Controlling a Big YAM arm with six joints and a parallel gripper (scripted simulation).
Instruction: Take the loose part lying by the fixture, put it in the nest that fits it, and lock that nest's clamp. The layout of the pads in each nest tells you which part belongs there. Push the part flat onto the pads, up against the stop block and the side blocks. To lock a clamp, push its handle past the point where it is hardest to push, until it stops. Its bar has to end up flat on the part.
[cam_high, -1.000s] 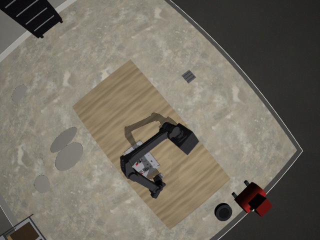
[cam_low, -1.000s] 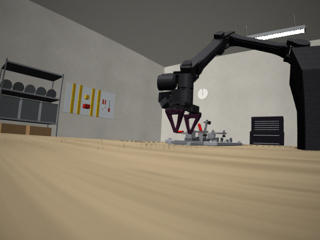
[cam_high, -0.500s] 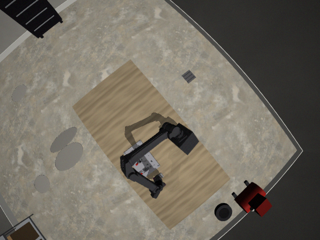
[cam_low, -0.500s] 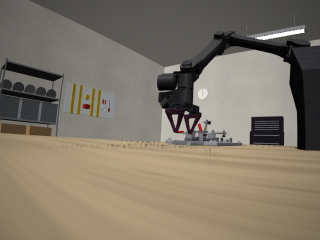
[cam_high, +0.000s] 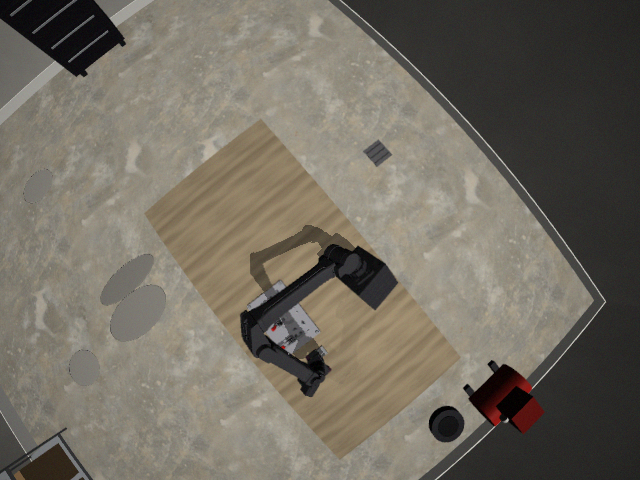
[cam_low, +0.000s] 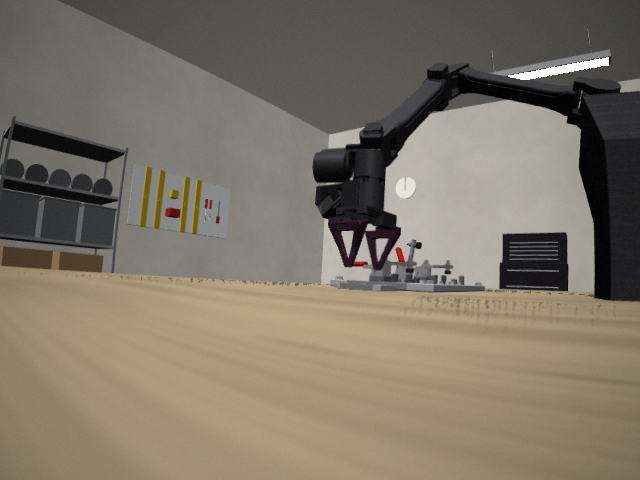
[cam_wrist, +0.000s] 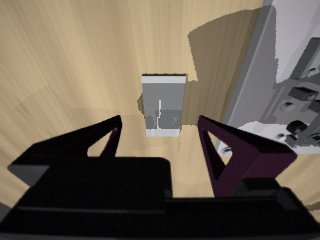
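The gripper (cam_high: 318, 362) (cam_low: 364, 267) (cam_wrist: 159, 120) is nearest in the wrist view, and its two fingers are spread wide, pinching nothing. They look like dark purple triangles (with big holes in the middle). The tips point down over the wood table (cam_high: 232, 180) (cam_low: 258, 361) (cam_wrist: 75, 50).

Past the tips is the loose part (cam_high: 322, 351) (cam_wrist: 164, 105), a small gray block with paler ends. It lies on the table just beside the fixture, and it is not in a nest. Some shadow falls on it (a dark patch near one end).

The fixture (cam_high: 305, 320) (cam_low: 439, 287) (cam_wrist: 295, 30) is a flat gray plate with little posts and clamps on top. One red handle (cam_low: 399, 254) sticks up and leans a bit, while another red handle (cam_low: 360, 263) lies low and almost flat.

The black arm (cam_high: 294, 297) (cam_low: 413, 116) bends high above the fixture and joins a big dark stand (cam_high: 374, 289) (cam_low: 620, 206).

Far behind the table in the exterior view are a gray shelf rack (cam_low: 122, 206), a tool board (cam_low: 222, 206), a round white clock (cam_low: 405, 187) and a black tool chest (cam_low: 533, 267). A long bright lamp (cam_low: 560, 68) hangs up high.
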